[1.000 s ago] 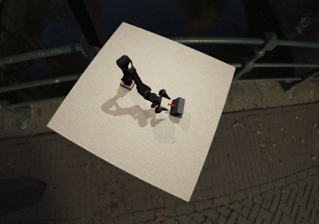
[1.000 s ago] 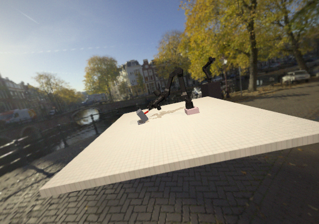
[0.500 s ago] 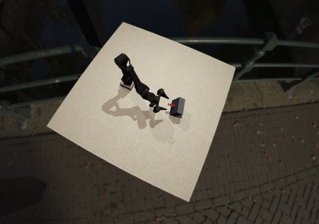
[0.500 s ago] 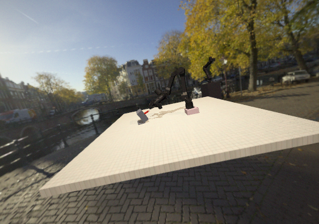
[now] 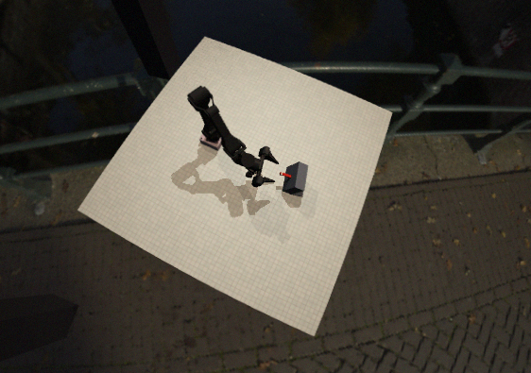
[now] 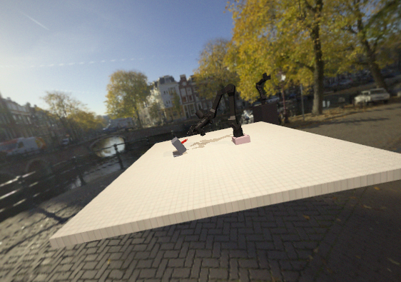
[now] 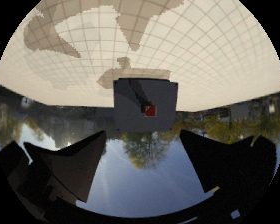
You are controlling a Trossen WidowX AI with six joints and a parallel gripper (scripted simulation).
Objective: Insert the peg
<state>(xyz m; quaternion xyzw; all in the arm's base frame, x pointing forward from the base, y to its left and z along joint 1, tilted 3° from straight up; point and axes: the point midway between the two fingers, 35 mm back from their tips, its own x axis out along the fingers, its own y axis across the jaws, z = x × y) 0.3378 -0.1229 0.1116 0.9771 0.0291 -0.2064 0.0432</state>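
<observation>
The red peg (image 5: 285, 175) (image 6: 184, 141) (image 7: 150, 111) stands out of the face of the dark grey sloped panel (image 5: 299, 177) (image 6: 178, 145) (image 7: 126, 118). Its outer end looks square in the wrist view. Its inner end is hidden in the panel, and how deep it sits cannot be told. My gripper (image 5: 276, 172) (image 6: 196, 133) (image 7: 144, 135) is wide open and empty. It is backed off from the peg on the robot's side, with a gap between the fingertips and the peg's outer end.
The panel stands on the pale gridded table (image 5: 227, 258) (image 6: 250, 173). The arm's pink base block (image 5: 210, 142) (image 6: 241, 140) is behind the gripper. Shadows of the arm and panel fall on the table.
</observation>
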